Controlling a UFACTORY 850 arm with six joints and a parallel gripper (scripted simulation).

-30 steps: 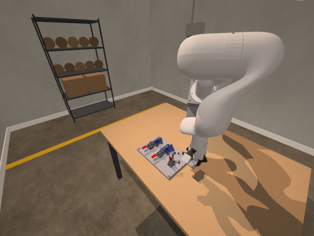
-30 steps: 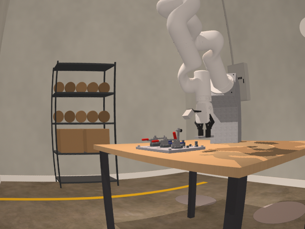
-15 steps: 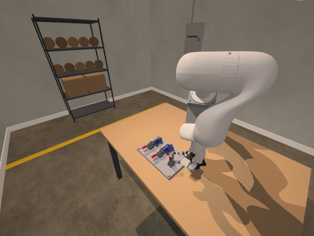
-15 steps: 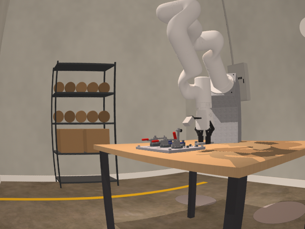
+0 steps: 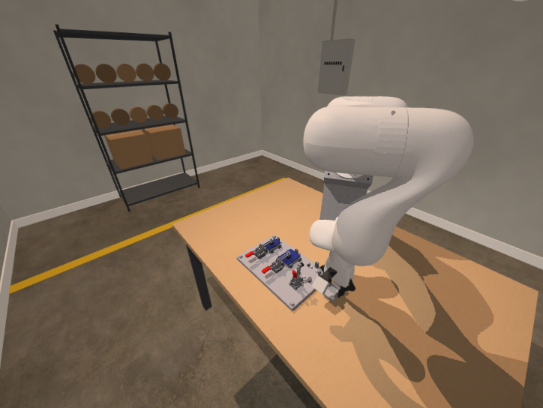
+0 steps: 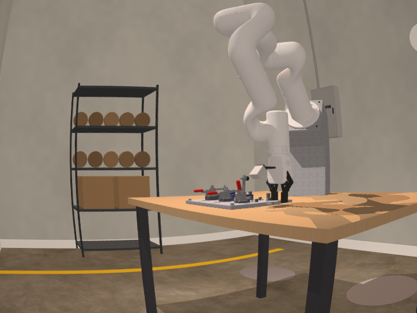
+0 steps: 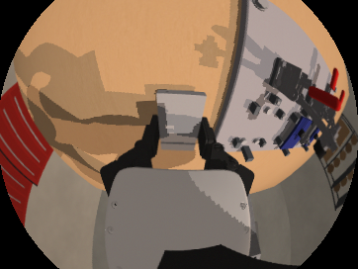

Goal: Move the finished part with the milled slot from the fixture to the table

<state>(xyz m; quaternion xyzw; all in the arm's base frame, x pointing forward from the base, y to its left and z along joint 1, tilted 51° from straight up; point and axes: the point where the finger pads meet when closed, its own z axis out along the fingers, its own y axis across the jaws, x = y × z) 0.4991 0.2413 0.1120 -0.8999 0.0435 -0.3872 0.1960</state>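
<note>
My gripper (image 7: 179, 124) is shut on the finished part (image 7: 179, 121), a plain grey block, and holds it flat. The gripper sits low over the table (image 5: 337, 298), just right of the fixture plate (image 5: 277, 273). I cannot tell whether the part touches the table top. Two blue blanks (image 5: 273, 244) (image 5: 289, 257) sit in the far and middle nests. Their clamp handles (image 5: 249, 253) (image 5: 265, 270) are red and lie flat. The third clamp's handle (image 5: 295, 274) stands upright over the near nest, which holds no part. In the exterior view the fingertips (image 6: 279, 197) reach table level.
The fixture plate (image 6: 235, 203) with its pins and clamps stands close to the left of the gripper. The table edge (image 5: 307, 346) runs in front. A shelf rack (image 5: 127, 114) stands far off by the wall.
</note>
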